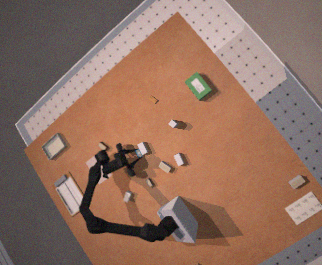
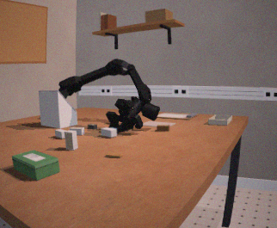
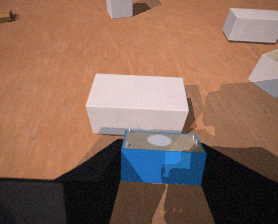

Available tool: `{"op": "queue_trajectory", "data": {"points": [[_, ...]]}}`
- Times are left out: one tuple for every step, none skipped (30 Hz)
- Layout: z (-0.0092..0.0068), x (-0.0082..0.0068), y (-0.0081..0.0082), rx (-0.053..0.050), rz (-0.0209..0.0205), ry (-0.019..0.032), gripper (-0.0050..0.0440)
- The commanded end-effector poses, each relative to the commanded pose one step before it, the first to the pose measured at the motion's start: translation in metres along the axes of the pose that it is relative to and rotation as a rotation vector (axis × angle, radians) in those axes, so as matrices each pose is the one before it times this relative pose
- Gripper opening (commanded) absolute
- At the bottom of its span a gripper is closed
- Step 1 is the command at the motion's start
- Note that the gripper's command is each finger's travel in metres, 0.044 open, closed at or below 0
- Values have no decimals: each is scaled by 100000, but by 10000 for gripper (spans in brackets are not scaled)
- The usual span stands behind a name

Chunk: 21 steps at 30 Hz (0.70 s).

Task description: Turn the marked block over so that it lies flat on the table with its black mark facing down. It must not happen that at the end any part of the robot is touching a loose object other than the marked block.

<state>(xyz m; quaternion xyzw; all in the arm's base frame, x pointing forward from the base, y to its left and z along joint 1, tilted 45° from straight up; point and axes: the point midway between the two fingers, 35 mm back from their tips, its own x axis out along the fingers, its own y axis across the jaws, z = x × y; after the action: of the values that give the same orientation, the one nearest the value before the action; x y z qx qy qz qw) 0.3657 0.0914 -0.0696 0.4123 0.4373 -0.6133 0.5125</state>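
Note:
My gripper is low over the table at the left centre of the top view. It is shut on a small blue block with a tan top face that carries a pale round spot. The dark fingers flank the block's two sides. The block also shows as a blue speck at the fingertips in the top view. No black mark shows on any face I can see. A white block lies flat on the table just beyond the blue one, apart from the fingers; it also shows in the top and exterior views.
Several other white blocks lie scattered around. A green box stands farther off, and a grey tray and a flat white holder lie to the left. The arm's grey base block stands near the table edge.

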Motion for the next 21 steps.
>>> {"op": "queue_trajectory", "data": {"points": [[-141,-382,344,855,1309,848,213],[0,0,0,0,0,0,214],[0,0,0,0,0,0,214],[0,0,0,0,0,0,215],[0,0,0,0,0,0,216],[0,0,0,0,0,0,216],[0,0,0,0,0,0,217],[0,0,0,0,0,0,218],[0,0,0,0,0,0,218],[0,0,0,0,0,0,219],[0,0,0,0,0,0,220],[0,0,0,0,0,0,220],[0,0,0,0,0,0,221],[0,0,0,0,0,0,221],[0,0,0,0,0,0,221],[0,0,0,-1,0,0,222],[0,1,-1,-1,-3,-1,222],[1,2,-3,-2,-8,-4,223],[0,0,-1,0,-2,-1,224],[0,0,0,0,0,0,224],[0,0,0,0,0,0,225]]}}
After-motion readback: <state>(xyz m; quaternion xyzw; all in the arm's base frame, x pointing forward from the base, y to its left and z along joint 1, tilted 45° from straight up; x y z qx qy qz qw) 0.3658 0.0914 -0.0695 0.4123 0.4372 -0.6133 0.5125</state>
